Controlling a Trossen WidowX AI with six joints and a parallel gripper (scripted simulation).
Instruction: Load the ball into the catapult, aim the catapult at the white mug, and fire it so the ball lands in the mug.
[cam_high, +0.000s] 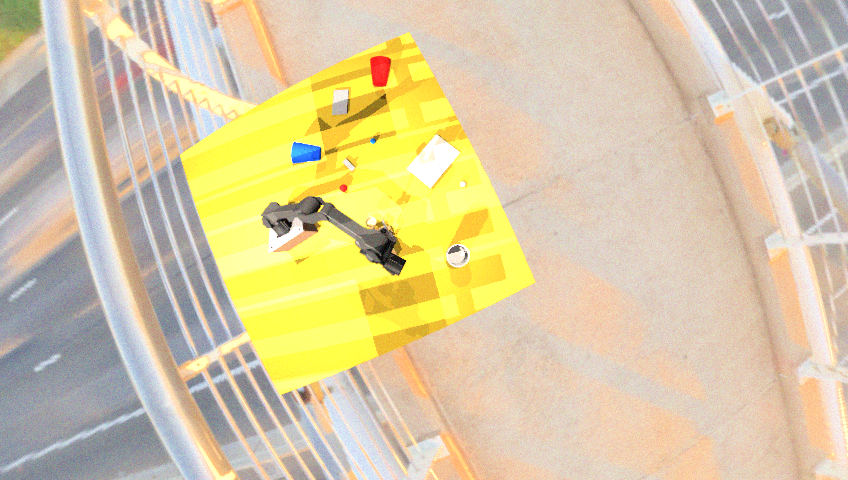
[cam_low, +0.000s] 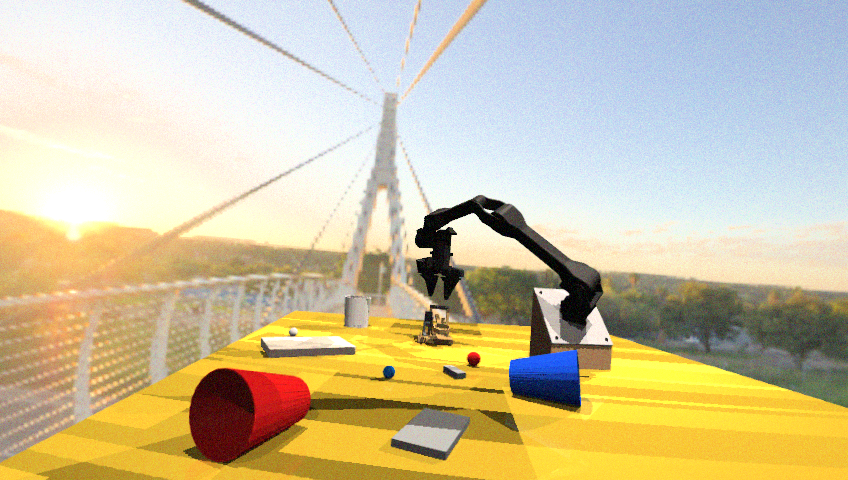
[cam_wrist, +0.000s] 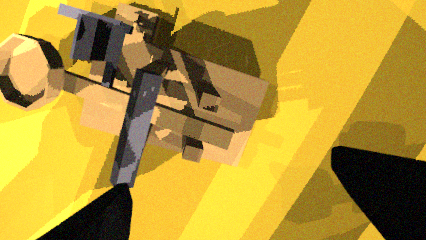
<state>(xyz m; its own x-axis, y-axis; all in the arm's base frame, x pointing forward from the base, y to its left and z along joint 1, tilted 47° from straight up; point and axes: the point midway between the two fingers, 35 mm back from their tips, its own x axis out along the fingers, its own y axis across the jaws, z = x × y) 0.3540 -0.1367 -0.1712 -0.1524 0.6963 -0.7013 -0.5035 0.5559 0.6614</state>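
Note:
The tan catapult (cam_high: 384, 226) (cam_low: 439, 340) (cam_wrist: 215, 131) stands on the yellow table, partly hidden under my arm in the overhead view. In the wrist view its round cup (cam_wrist: 25, 75) is at the left; I can make out no ball in it. A dark grey bar (cam_wrist: 135, 130) crosses its frame. My gripper (cam_low: 439, 297) (cam_wrist: 233, 175) is open and empty, above the catapult. In the wrist view one fingertip overlaps the bar's lower end. The white mug (cam_high: 458, 255) (cam_low: 356, 311) stands upright. A red ball (cam_high: 343, 187) (cam_low: 473, 358), blue ball (cam_high: 373, 140) (cam_low: 388, 371) and white ball (cam_high: 462, 184) (cam_low: 292, 331) lie apart on the table.
A red cup (cam_high: 380, 70) (cam_low: 249, 413) and a blue cup (cam_high: 305, 152) (cam_low: 544, 377) lie on their sides. A large white slab (cam_high: 433, 161) (cam_low: 307, 346), a grey slab (cam_high: 340, 101) (cam_low: 429, 434) and a small block (cam_high: 349, 164) (cam_low: 454, 371) lie flat.

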